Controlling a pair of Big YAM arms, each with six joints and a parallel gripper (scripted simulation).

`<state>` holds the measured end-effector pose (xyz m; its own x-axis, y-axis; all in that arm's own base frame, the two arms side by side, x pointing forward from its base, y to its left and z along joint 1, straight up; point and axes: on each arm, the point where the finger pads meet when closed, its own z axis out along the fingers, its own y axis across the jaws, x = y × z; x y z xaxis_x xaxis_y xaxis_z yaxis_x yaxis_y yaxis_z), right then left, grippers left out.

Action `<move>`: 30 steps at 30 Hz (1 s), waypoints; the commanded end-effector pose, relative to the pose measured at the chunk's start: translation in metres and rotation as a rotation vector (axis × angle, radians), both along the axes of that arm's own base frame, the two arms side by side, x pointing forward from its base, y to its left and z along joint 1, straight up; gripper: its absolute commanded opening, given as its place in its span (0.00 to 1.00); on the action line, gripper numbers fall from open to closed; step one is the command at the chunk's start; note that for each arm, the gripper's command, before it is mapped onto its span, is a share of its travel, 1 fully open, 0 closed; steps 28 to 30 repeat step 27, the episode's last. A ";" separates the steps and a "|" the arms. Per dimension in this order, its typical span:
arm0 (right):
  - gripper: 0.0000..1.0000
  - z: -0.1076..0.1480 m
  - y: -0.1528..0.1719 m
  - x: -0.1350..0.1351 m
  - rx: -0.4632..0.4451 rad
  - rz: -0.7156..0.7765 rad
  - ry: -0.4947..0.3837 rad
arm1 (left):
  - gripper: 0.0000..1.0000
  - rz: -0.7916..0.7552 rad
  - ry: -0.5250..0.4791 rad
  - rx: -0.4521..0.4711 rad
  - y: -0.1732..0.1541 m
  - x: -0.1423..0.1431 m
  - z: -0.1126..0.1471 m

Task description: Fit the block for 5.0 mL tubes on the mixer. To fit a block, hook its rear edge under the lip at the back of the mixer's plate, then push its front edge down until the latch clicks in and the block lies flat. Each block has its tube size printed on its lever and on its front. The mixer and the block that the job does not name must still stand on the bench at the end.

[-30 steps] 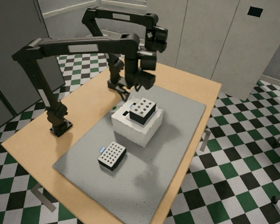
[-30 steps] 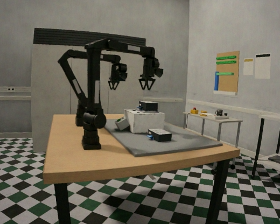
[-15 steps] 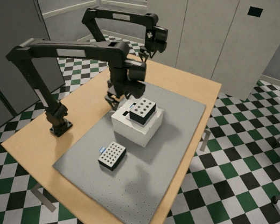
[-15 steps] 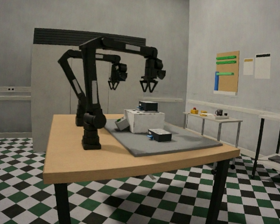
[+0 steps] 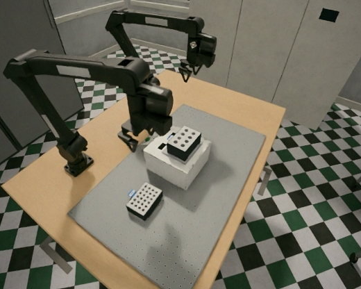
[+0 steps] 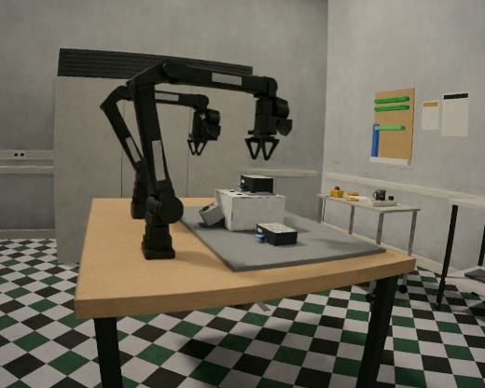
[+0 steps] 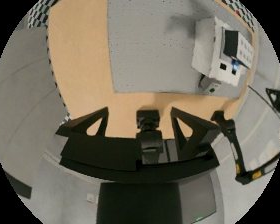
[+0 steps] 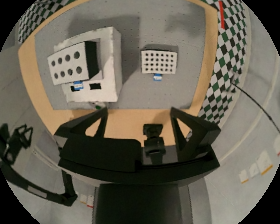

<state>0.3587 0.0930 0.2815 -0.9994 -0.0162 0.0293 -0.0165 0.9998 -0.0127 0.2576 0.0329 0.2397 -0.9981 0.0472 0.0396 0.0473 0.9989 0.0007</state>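
Note:
The mixer (image 5: 166, 167) (image 6: 255, 212) (image 7: 205, 50) (image 8: 111, 65) is a white box. The block with large holes (image 5: 184, 139) (image 6: 259, 185) (image 7: 233, 45) (image 8: 68, 64) sits on its plate, looks flat in the exterior view, and has a blue lever at its front. Latch and rear lip are too small to tell. The block with many small holes (image 5: 144, 200) (image 6: 277, 234) (image 8: 159, 62) lies beside the mixer. Printed sizes are unreadable. My right gripper (image 5: 142, 142) (image 6: 260, 158) (image 8: 139, 110) is open and empty, above the mixer's front side. My left gripper (image 5: 191, 77) (image 6: 195, 153) (image 7: 139, 110) is open and empty, high and away.
A grey perforated mat (image 5: 228, 139) (image 6: 339, 244) (image 7: 141, 60) lies under the mixer and the small-hole block. The mixer's tilted control panel (image 6: 211, 214) juts from its front, toward the arm bases. The wooden table edge (image 6: 245, 289) surrounds the mat.

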 end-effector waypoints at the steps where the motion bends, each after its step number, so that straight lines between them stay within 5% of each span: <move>1: 1.00 0.004 -0.028 -0.005 0.002 0.009 -0.041 | 1.00 0.004 -0.037 0.004 0.001 0.007 0.019; 23: 1.00 0.002 -0.123 -0.018 0.002 0.029 -0.034 | 1.00 0.004 -0.011 0.001 0.000 0.001 -0.001; 30: 1.00 0.003 -0.126 -0.020 0.002 0.036 -0.038 | 1.00 0.004 -0.016 0.001 0.000 0.002 -0.001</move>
